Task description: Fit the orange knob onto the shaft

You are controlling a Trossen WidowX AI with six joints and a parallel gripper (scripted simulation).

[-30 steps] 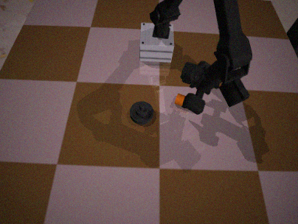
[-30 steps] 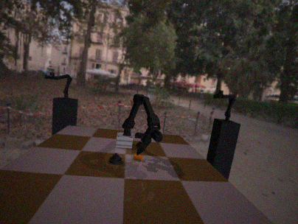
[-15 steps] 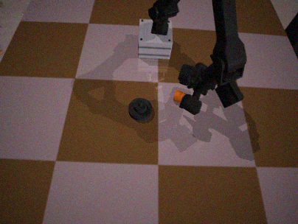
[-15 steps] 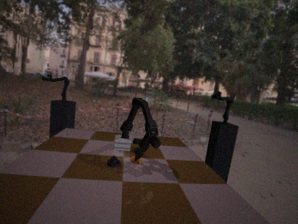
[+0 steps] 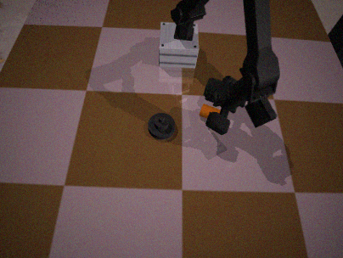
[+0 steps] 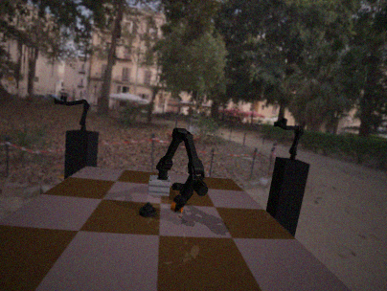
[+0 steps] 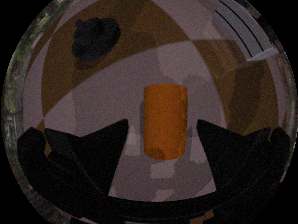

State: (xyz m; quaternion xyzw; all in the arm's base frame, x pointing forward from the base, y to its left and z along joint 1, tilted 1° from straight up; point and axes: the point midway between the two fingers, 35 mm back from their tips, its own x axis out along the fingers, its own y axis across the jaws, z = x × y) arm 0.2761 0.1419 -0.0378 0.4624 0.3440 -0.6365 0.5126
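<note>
The orange knob (image 5: pixel 207 111) (image 6: pixel 173 207) (image 7: pixel 166 120) lies on its side on a pale square. The round dark pedestal (image 5: pixel 154 132) (image 6: pixel 147 212) (image 7: pixel 106 44) stands on a brown square, left of the knob in the top view. Its short shaft (image 5: pixel 161 121) points up; its flat side cannot be made out. My gripper (image 5: pixel 239 122) (image 7: pixel 164 123) is open and low over the knob. In the wrist view the knob shows between the two fingers, with a gap on each side. One finger partly hides the knob in the top view.
The arm's pale base block (image 5: pixel 178 59) (image 6: pixel 159 188) (image 7: pixel 240 25) stands behind the pedestal and knob. Two black stands (image 6: pixel 81 153) (image 6: pixel 288 191) with small arms on top are beyond the table's sides in the exterior view.
</note>
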